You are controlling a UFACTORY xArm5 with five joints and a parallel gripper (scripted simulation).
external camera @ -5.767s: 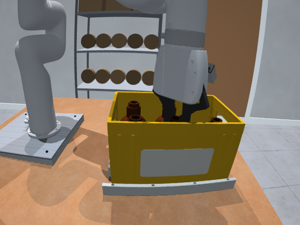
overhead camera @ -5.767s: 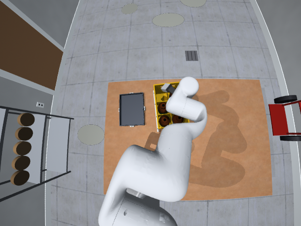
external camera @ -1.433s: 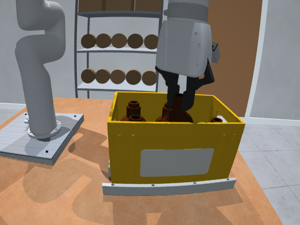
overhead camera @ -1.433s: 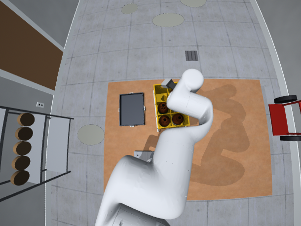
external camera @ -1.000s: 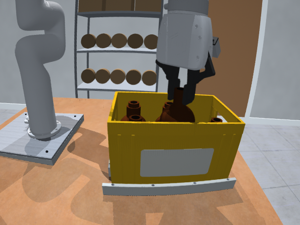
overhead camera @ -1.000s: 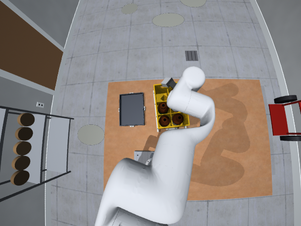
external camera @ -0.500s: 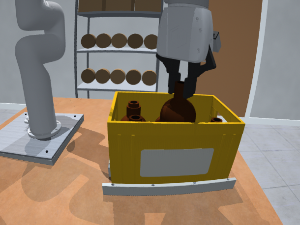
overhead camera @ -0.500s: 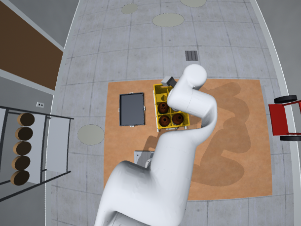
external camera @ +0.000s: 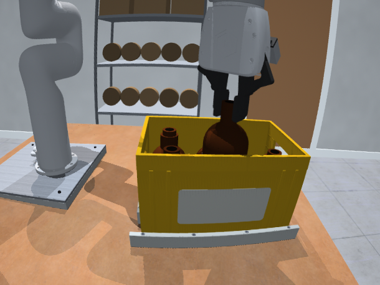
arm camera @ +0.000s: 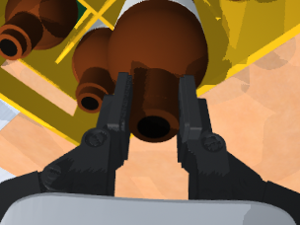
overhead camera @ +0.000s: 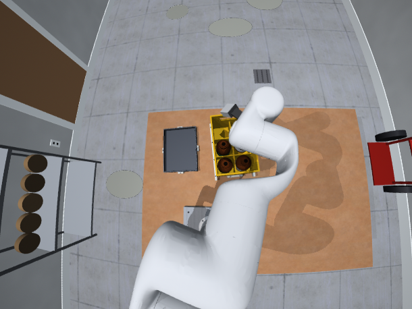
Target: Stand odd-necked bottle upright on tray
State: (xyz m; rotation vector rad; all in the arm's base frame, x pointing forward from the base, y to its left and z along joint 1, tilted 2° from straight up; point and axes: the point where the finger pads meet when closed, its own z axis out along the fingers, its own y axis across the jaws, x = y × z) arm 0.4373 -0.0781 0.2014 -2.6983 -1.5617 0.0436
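Observation:
My gripper [external camera: 230, 112] [arm camera: 155, 93] is shut on the neck of a brown bottle [external camera: 225, 140] [arm camera: 158, 39]. The bottle hangs upright, raised partly out of the yellow crate [overhead camera: 213, 131] [external camera: 159, 193] [arm camera: 237, 54], its shoulder above the rim and its lower part hidden by the front wall. Three other brown bottles [overhead camera: 223, 147] [overhead camera: 225, 165] [overhead camera: 244, 162] stand in crate compartments. Another bottle [external camera: 275, 152] shows its mouth at the crate's right end; the arm hides it in the top view. The dark tray [overhead camera: 180, 148] lies level and empty left of the crate.
The crate walls and inner dividers surround the held bottle's lower part. Pale strips [external camera: 215, 240] edge the crate's foot, and small clips sit around the tray. The arm's base plate [external camera: 84, 174] [overhead camera: 192, 216] is nearby. A shelf and a red cart [overhead camera: 381, 163] stand off the mat.

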